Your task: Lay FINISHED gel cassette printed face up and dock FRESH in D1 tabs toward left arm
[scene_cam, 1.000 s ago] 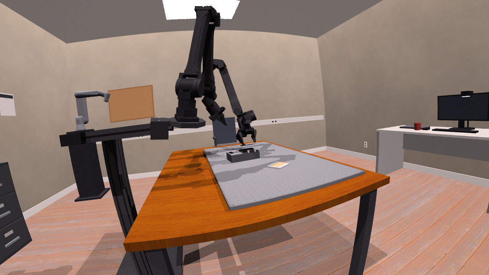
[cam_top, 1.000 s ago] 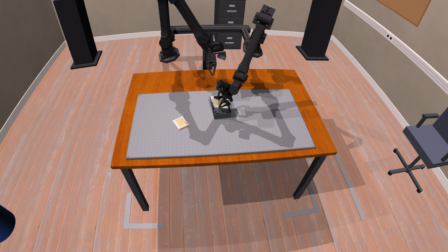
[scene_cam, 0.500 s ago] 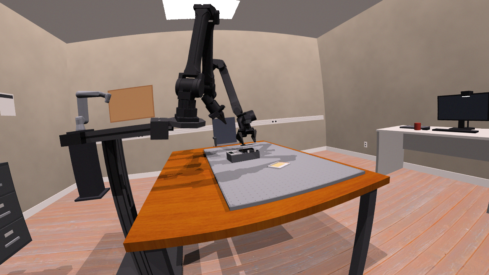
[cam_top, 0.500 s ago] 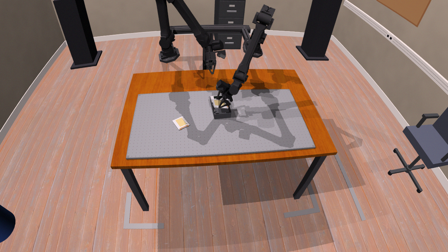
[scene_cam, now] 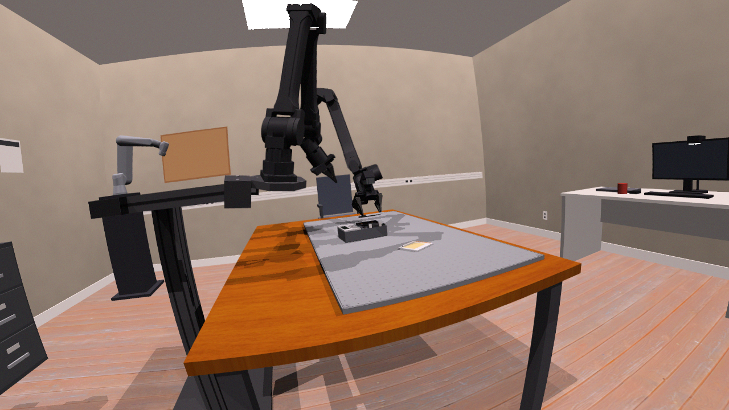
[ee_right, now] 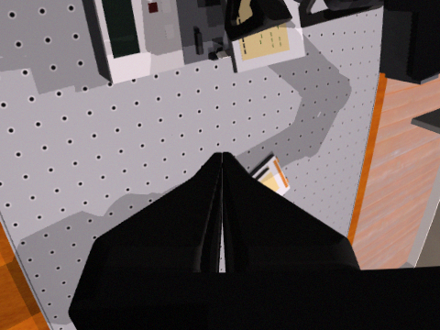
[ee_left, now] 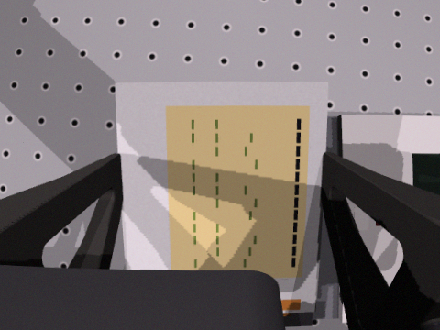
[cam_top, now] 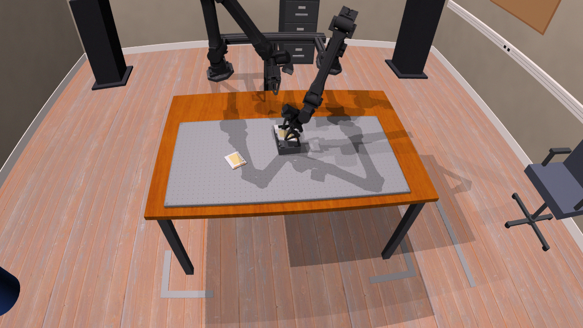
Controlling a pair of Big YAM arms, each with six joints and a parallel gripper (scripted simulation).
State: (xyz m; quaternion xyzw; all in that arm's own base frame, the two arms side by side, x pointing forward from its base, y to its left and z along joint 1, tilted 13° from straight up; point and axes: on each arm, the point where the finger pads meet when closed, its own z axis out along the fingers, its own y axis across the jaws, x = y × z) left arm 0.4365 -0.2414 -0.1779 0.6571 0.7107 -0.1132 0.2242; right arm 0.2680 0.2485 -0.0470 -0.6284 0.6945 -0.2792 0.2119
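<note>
FRESH point(cam_top: 234, 159) point(scene_cam: 415, 246) point(ee_right: 273, 182) lies on the deck point(cam_top: 203, 183) point(scene_cam: 433, 278) point(ee_left: 206, 41) point(ee_right: 101, 147), apart from dock D1 point(cam_top: 289, 151) point(scene_cam: 364, 233) point(ee_left: 371, 130) point(ee_right: 160, 55).

Office: monitor point(scene_cam: 690, 160), swivel chair point(cam_top: 550, 183).

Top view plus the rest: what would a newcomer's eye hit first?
First, the left gripper gripping FINISHED, tan with green and black dashes, by the dark dock. Then FRESH, a small white-and-yellow square alone on the grey deck. Last, the right gripper, shut and raised, looming black in its wrist view.
</note>
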